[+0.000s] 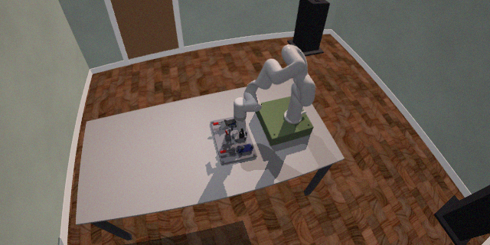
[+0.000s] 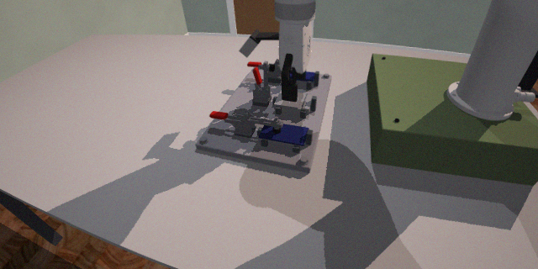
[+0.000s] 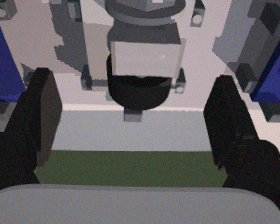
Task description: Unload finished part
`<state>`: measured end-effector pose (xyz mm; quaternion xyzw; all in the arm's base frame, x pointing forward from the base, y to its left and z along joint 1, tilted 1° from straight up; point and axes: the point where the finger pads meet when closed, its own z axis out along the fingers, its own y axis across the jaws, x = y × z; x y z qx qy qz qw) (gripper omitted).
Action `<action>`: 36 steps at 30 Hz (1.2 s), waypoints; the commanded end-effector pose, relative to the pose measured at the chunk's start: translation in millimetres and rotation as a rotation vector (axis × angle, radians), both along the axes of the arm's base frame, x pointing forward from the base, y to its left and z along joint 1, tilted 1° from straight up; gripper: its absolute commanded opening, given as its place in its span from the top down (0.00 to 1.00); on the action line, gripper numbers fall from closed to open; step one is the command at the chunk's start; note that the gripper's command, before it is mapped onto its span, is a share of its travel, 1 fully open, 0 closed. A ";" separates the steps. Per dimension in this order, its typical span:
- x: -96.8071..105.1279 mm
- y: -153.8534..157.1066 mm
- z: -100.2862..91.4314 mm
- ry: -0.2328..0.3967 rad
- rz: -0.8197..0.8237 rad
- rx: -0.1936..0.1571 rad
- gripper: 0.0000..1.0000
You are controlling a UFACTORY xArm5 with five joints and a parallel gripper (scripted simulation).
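The finished part (image 2: pixel 289 107) is a pale block in the middle nest of the fixture plate (image 2: pixel 248 152). Its clamp is open, with the red handle (image 2: pixel 257 76) (image 1: pixel 227 132) and arm standing up; the clamp's dark tip (image 3: pixel 139 94) hides much of the part in the wrist view. My gripper (image 3: pixel 134 90) (image 2: pixel 293 86) is open and empty, its fingers spread to either side of the middle nest, low over it; the exact height is unclear. The near blue blank (image 2: pixel 287 134) (image 1: pixel 246 148) lies under its lowered clamp, handle (image 2: pixel 218 115) down. The far blue blank (image 2: pixel 310 76) is partly hidden; its handle (image 2: pixel 254 64) is down too.
The green base block (image 2: pixel 424 143) (image 1: pixel 283 116) carries the arm just right of the fixture. Small nest posts (image 2: pixel 313 103) stand around the parts. The grey camera mount (image 2: pixel 250 46) juts from the gripper over the handle side. The white table (image 1: pixel 153 153) extends left of the fixture.
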<state>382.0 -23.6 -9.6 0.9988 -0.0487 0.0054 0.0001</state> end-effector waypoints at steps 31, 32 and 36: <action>1.5 -0.1 -4.8 -0.003 0.000 0.000 0.00; 1.5 0.0 -5.8 -0.003 0.000 0.000 0.00; 1.6 0.0 -10.5 -0.003 0.000 0.000 0.00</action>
